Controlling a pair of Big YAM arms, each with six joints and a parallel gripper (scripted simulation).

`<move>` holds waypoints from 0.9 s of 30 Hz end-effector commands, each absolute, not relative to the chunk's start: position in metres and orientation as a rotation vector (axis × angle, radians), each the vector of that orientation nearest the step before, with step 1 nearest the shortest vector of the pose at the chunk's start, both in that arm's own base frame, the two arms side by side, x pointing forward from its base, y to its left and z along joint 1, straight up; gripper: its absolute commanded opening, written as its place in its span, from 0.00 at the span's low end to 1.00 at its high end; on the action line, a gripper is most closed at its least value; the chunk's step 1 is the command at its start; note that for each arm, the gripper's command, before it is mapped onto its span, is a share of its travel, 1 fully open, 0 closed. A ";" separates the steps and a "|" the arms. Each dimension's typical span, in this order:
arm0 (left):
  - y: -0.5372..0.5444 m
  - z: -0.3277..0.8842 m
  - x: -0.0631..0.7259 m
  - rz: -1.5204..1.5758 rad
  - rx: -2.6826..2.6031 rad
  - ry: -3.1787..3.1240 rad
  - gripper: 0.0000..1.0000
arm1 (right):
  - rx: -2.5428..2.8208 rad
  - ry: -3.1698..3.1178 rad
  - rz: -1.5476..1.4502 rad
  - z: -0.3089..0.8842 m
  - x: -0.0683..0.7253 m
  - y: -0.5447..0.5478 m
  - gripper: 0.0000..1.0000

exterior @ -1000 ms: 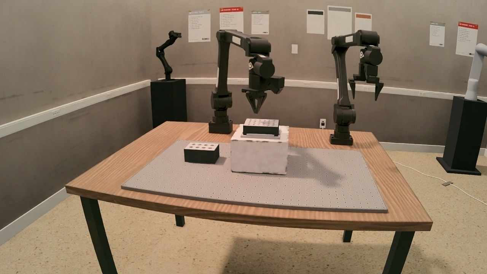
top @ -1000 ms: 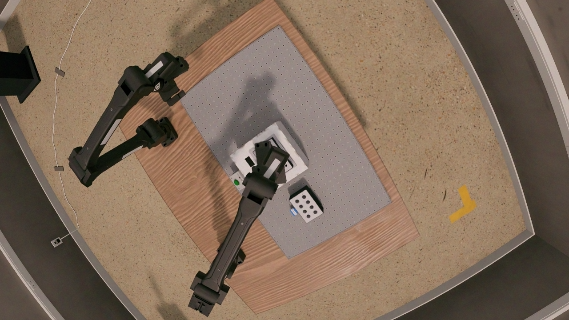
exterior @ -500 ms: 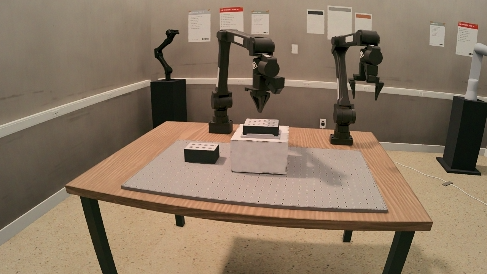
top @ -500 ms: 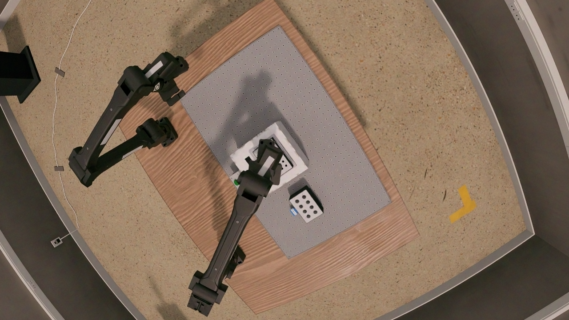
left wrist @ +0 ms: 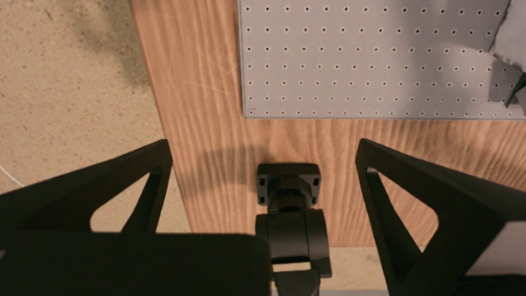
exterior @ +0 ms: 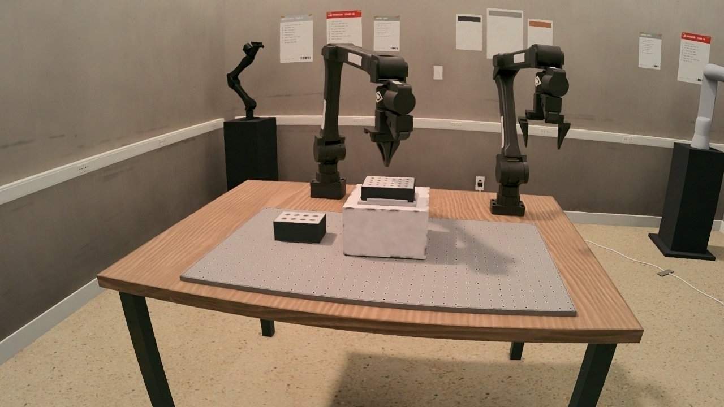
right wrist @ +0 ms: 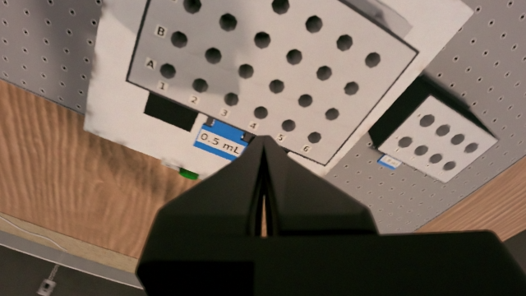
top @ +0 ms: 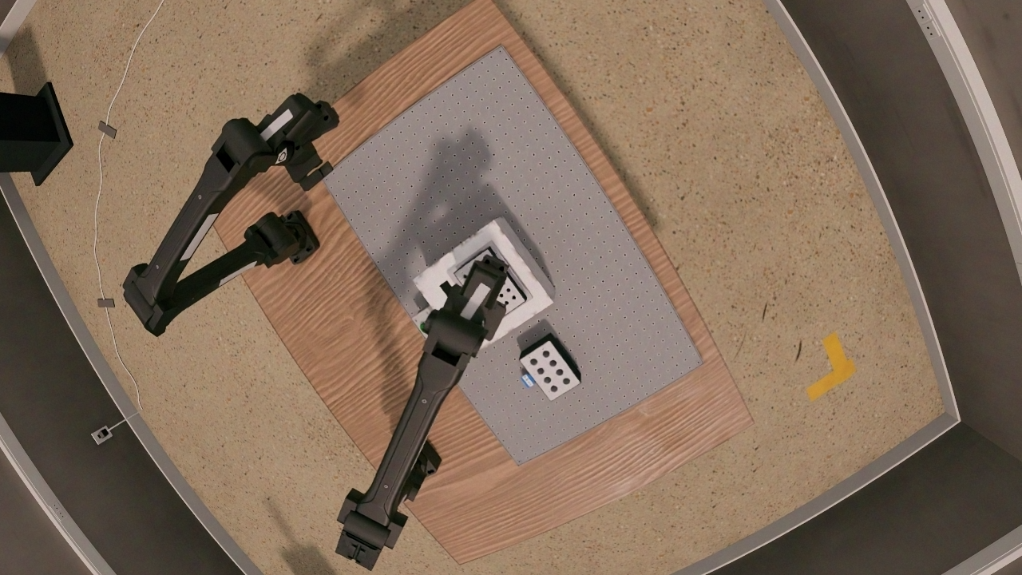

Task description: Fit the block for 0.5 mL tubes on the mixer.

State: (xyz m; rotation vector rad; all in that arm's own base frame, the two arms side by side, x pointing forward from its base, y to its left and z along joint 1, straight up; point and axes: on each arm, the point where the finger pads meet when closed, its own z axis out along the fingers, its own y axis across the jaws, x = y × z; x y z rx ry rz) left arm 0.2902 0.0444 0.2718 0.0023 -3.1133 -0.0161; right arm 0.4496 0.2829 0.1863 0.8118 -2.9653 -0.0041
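0.5 mL block [top: 511, 294] [exterior: 387, 191] [right wrist: 263, 62] on mixer [top: 524, 311] [exterior: 386, 232] [right wrist: 113, 119]; right gripper [exterior: 387, 164] [right wrist: 264, 137] closed above, left gripper [exterior: 542, 146] [left wrist: 264, 141] open

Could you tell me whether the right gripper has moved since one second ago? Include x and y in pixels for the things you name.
Yes. In the exterior view, the right gripper [top: 471, 296] [exterior: 387, 163] [right wrist: 264, 146] has shifted slightly toward the picture's right, judged against the 0.5 mL block [top: 511, 293] [exterior: 387, 191] [right wrist: 269, 66] on the mixer [top: 527, 282] [exterior: 384, 232] [right wrist: 113, 103].
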 end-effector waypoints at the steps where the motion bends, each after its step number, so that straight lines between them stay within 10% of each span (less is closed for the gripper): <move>1: 0.042 0.267 0.294 -0.018 -0.009 -3.105 1.00 | 0.695 -3.055 -0.028 0.211 0.446 0.297 0.00; 27: 0.044 0.290 0.307 -0.032 -0.009 -3.165 1.00 | -0.044 -3.128 -0.031 0.202 0.462 0.294 0.00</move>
